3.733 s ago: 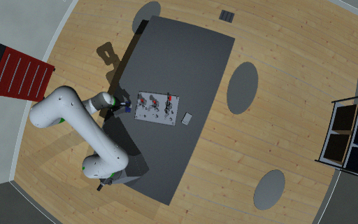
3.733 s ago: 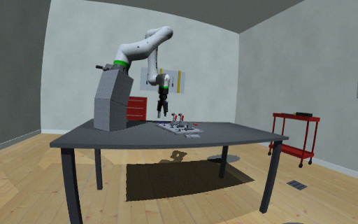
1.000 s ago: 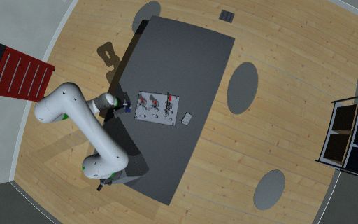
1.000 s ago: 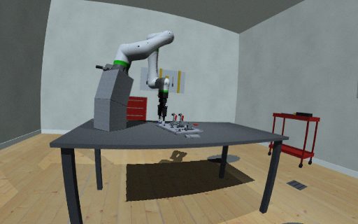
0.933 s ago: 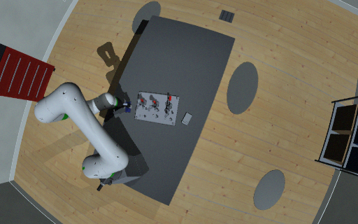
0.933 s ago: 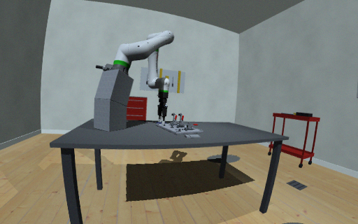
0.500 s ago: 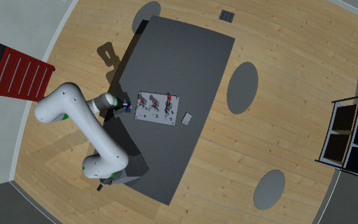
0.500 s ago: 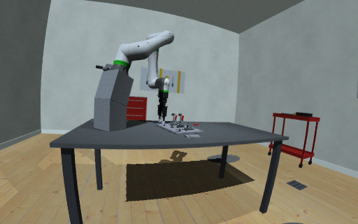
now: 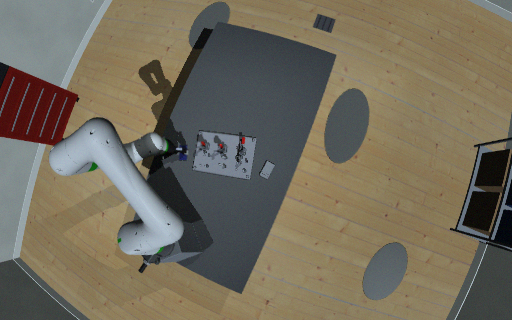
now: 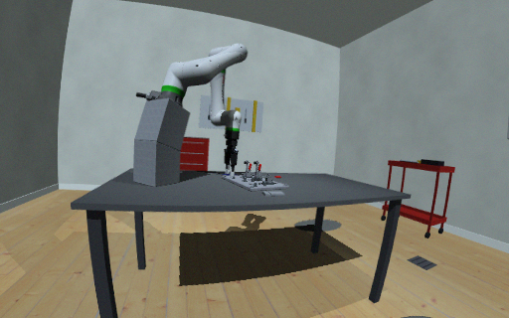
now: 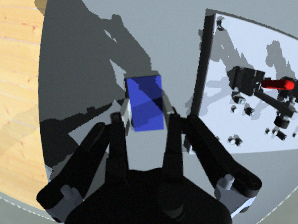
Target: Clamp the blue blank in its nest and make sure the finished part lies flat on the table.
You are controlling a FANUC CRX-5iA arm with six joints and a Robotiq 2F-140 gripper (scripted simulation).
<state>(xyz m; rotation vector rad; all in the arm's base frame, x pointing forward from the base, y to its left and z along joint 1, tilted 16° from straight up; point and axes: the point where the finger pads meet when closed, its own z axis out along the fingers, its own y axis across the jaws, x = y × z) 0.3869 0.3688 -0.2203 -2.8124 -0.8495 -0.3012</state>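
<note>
Claw (image 11: 145, 117) clamped partway shut on blue block (image 11: 145, 100), fingers on opposite sides. Block likely rigid, smooth, slippery. Pale plate (image 11: 220, 76) beside claw, on worktop (image 11: 87, 96).

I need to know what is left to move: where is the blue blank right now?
The blue blank is shut between the gripper's fingers, over the table just off the fixture plate's edge on the arm's side.

This place looks like a small workshop room. A white robot arm (image 10: 199, 70) stands on a grey pedestal (image 10: 158, 144) on a dark table (image 10: 323, 191) carrying a fixture plate (image 9: 200, 165) with red-handled clamps (image 9: 243, 141). A red tool cabinet (image 9: 30, 107) and a red cart (image 10: 422, 166) stand by plain walls, on wooden floor.
</note>
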